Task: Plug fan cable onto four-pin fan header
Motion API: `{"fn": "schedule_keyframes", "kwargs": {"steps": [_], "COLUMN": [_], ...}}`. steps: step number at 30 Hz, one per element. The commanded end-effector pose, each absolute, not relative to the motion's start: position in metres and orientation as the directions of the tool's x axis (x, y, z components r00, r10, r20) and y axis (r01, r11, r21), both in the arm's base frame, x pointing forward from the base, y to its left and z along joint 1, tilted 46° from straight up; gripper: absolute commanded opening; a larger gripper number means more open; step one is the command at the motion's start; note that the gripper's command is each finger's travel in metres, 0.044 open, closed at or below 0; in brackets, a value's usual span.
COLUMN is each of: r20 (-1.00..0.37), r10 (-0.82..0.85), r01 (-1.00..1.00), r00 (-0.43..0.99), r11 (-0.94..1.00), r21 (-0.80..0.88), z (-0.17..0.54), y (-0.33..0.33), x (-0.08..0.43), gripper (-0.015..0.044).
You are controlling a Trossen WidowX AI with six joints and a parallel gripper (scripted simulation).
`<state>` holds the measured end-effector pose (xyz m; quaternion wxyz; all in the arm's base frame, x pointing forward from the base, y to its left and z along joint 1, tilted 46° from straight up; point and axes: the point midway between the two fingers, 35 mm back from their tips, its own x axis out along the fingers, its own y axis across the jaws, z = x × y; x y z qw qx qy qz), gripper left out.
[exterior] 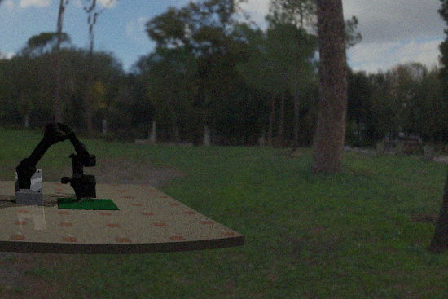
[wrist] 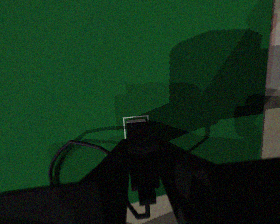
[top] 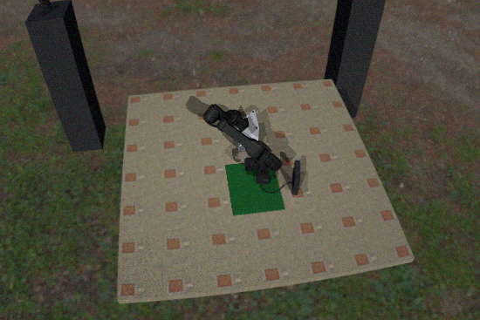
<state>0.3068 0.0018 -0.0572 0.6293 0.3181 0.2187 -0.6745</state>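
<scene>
The green board [top: 249,202] [exterior: 103,205] [wrist: 60,60] lies flat on the table. My gripper [exterior: 80,199] [wrist: 139,142] points down low over the board and is shut on the fan cable's small dark plug [wrist: 137,131]. The four-pin fan header shows in the wrist view as a light square outline [wrist: 124,128]. The plug covers most of it, its front end inside the outline; how deep it sits I cannot tell. The thin dark cable [top: 272,192] [wrist: 52,167] loops beside the fingers to the black fan [top: 297,177]. In the top view the arm hides the fingertips.
The fan stands upright just right of the board in the top view. My arm's pale base mount [top: 253,130] [exterior: 29,198] is behind the board. Two dark pillars [top: 65,80] [top: 360,37] with other arms stand beyond the table [top: 192,259].
</scene>
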Motion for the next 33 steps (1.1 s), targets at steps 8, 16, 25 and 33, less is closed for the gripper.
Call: {"fn": "schedule_keyframes", "kwargs": {"steps": [8,16,25,33], "r20": [-0.704,-0.705,-0.707,-0.701], "r10": [-0.71,-0.709,-0.707,-0.713], "r01": [0.988,0.989,0.989,0.989], "r00": [-0.006,-0.003,-0.002,-0.004], "r11": [-0.112,-0.109,-0.107,-0.107], "r21": [0.105,0.105,0.104,0.104], "z": [-0.057,-0.028,-0.001,0.067], "y": [0.002,0.033,0.024,-0.044], "x": [0.307,0.308,0.311,0.306], "gripper": [0.021,0.026,0.026,0.026]}}
